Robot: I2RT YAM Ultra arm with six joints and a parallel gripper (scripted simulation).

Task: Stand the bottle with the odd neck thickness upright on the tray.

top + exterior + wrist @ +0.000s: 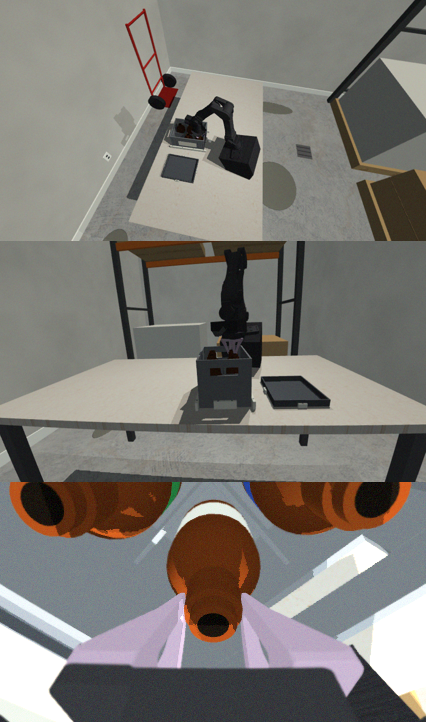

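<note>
A grey crate stands on the table and holds brown bottles. In the wrist view my gripper has its two lilac fingers pressed on the neck of a brown bottle with a white label, just below its opening. That bottle stands upright in the crate's middle cell. Two other brown bottles show beyond it, one at the upper left and one at the upper right. In the exterior view the gripper reaches down into the crate's top. The dark tray lies empty to the crate's right.
The crate's dividers run close around the held bottle. The arm's black base stands on the table beside the crate. A shelf rack with boxes stands behind the table. A red hand truck leans on the wall.
</note>
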